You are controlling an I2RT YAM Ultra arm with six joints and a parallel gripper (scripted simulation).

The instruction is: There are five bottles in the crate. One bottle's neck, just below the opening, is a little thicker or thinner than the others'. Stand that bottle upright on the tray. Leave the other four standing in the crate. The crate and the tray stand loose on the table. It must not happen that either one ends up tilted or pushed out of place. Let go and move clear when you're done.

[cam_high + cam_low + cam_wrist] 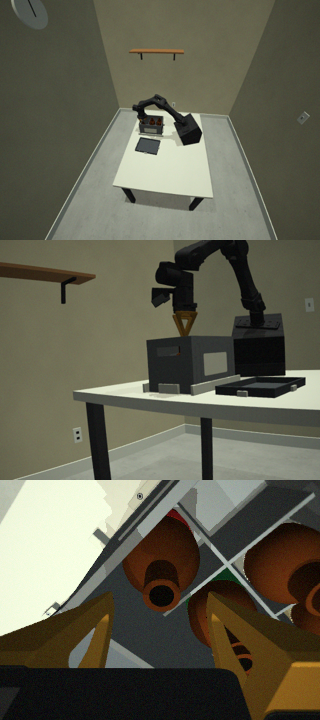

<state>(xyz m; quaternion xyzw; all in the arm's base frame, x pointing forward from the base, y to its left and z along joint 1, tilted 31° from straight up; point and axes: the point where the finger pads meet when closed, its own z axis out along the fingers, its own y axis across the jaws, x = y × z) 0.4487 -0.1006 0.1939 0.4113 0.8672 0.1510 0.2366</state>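
"four brown bottles show in the wrist view, all inside the crate (pixel 141 129) (pixel 169 369) (pixel 135 625). is the odd one among them?"

"i can't tell; no neck there reads clearly thicker or thinner. the fifth i can't make out."

"and the end effector (pixel 142 119) (pixel 184 335) (pixel 160 600)?"

"partly open, gripping nothing. it points down over the left end of the crate, as the top view has it. from the wrist, the mouth of the bottle with a red patch (pixel 167 540) appears between its fingertips, while the right finger covers part of the bottle with a green patch (pixel 200 610)."

"where's the tray (pixel 147 145) (pixel 263 392)?"

"on the table (pixel 180 167) (pixel 116 392) (pixel 40 545), on the near side of the crate in the top view, with no bottle on it. the black arm base (pixel 192 136) (pixel 258 356) stands to the right of the crate."
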